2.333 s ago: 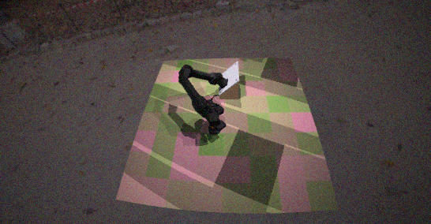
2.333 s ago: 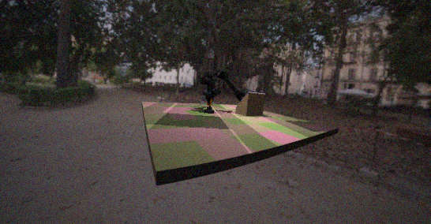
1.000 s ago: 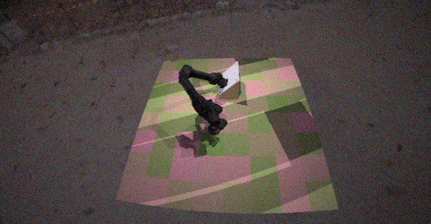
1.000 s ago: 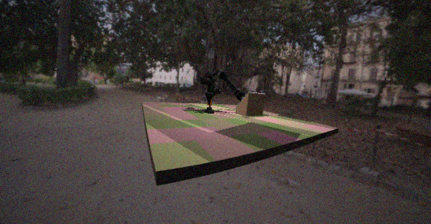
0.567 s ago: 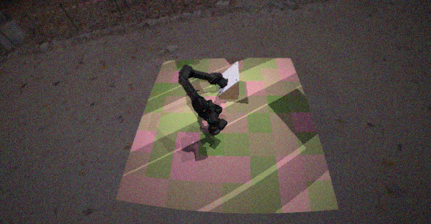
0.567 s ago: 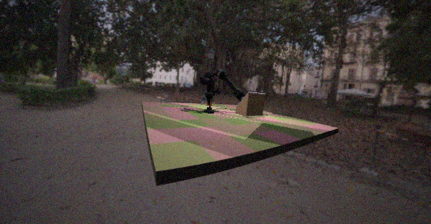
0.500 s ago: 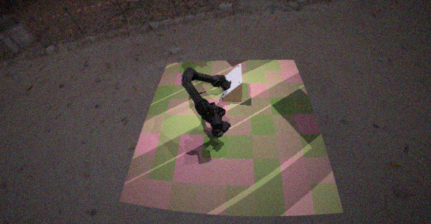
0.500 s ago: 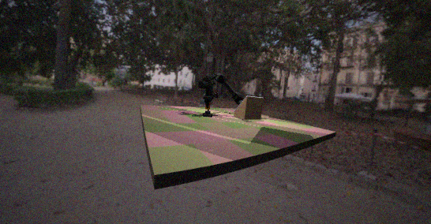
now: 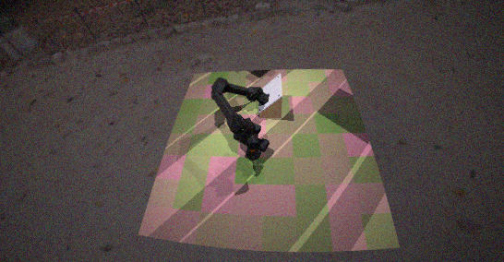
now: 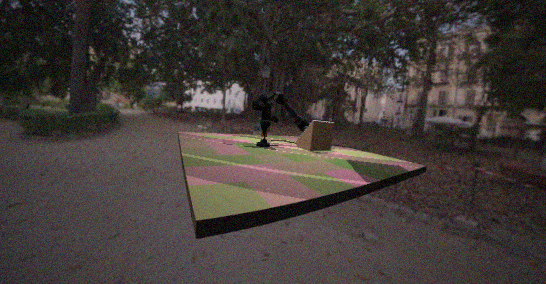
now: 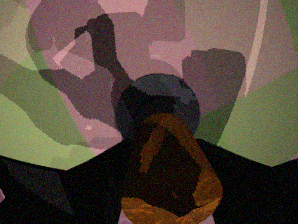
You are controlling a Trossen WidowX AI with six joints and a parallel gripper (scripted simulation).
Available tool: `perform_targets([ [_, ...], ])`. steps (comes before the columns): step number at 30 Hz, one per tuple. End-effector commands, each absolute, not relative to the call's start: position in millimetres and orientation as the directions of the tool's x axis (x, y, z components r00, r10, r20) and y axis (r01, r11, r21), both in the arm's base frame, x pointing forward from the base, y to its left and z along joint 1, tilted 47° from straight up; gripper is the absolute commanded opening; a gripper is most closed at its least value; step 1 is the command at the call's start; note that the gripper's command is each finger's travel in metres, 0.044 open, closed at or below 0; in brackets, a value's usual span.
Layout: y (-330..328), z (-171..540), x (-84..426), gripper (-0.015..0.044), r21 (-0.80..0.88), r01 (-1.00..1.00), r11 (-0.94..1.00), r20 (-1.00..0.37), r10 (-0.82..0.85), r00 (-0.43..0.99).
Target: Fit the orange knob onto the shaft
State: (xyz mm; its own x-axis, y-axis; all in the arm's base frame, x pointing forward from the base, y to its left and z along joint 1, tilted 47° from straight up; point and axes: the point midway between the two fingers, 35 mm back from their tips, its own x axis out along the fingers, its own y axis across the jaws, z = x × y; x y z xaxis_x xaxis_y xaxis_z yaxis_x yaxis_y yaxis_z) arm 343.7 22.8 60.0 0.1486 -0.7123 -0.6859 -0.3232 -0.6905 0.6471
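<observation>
Wrist view: the gripper (image 11: 162, 145) (image 10: 264, 135) is closed around the faceted orange knob (image 11: 172, 172), black fingers pressing from both sides. Beyond the knob's far edge shows the round, dark blue-grey pedestal (image 11: 185, 105); whether the two touch, I cannot tell. The patterned tabletop (image 9: 318, 199) (image 10: 250, 176) (image 11: 225, 25), patched pink and green, stretches well past the pedestal to its dark-sided edge. Behind, the arm (image 9: 222, 102) (image 10: 291, 111) meets a wedge-shaped mount (image 9: 278, 85) (image 10: 320, 136) with a flat white face.
</observation>
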Motion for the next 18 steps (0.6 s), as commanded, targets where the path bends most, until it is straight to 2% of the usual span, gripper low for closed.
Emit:
perform_targets([
  [1,22.2,57.6,340.3,0.0000,0.661,-0.281,-0.696,-0.686,-0.712,0.150],
  [18,20.9,56.6,342.5,0.0000,0.661,-0.281,-0.696,-0.686,-0.712,0.150],
])
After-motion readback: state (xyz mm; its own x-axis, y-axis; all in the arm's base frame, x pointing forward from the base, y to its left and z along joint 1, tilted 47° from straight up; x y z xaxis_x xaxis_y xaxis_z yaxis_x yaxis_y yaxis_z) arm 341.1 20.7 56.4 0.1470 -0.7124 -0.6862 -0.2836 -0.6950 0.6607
